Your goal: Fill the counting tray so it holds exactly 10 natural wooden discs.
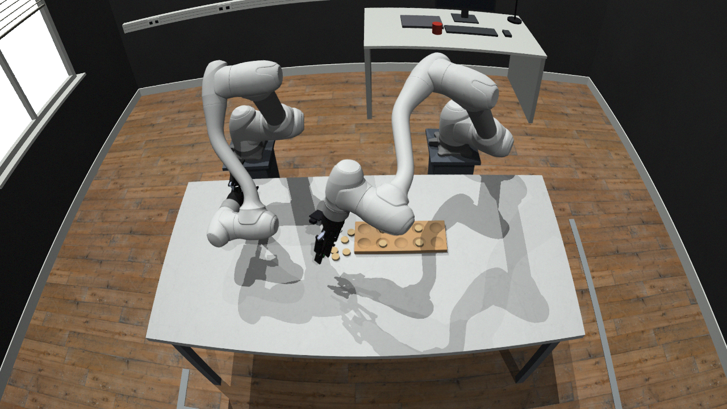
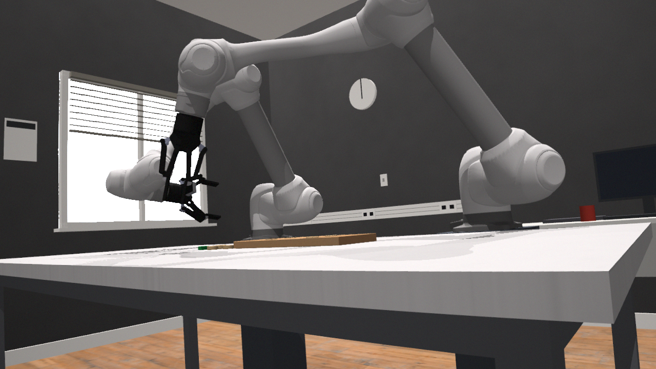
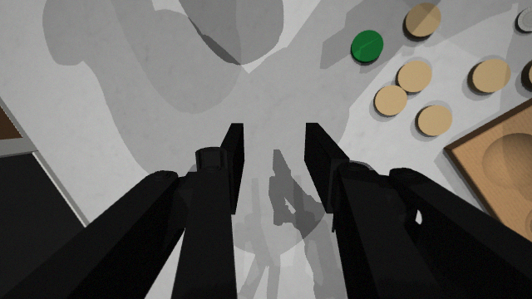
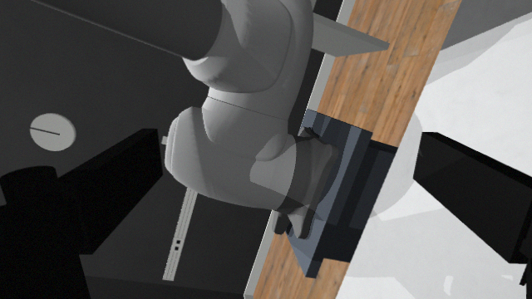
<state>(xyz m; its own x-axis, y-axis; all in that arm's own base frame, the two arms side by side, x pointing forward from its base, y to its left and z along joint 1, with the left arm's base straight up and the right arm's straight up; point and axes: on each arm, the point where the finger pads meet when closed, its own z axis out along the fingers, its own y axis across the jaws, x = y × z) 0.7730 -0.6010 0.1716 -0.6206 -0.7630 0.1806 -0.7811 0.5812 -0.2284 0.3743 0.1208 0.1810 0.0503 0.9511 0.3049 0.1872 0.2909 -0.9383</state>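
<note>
The counting tray (image 1: pixel 401 251) (image 2: pixel 286 243) (image 3: pixel 470 159) lies flat on the table (image 1: pixel 203 305) (image 2: pixel 527 257) (image 3: pixel 79 183) (image 4: pixel 470 100). Three natural wooden discs (image 1: pixel 418 242) are plain to see in separate pockets: two at one column, front and back, and one further along the front row. (Back row partly behind the left arm; full count cannot be told.) At least four pockets are unfilled, so the tray is short of 10.

Loose wooden discs (image 1: pixel 346 251) (image 3: pixel 434 120) rest on the table beside one short end of the tray; the left wrist view shows five whole and one cut off at its edge. Two of them appear to touch. A green disc (image 2: pixel 202 247) (image 3: pixel 366 46) lies near them, and a white disc (image 3: pixel 528 21) shows at the frame edge.

Left gripper (image 1: pixel 323 258) (image 2: pixel 176 195) (image 3: pixel 274 143): fingers partly apart, nothing between them, pointing down above the table near the loose discs. Right gripper (image 1: pixel 242 186) (image 2: pixel 213 200) (image 4: pixel 288 154): fingers wide apart, empty, well apart from the tray (a robot base shows beyond them).
</note>
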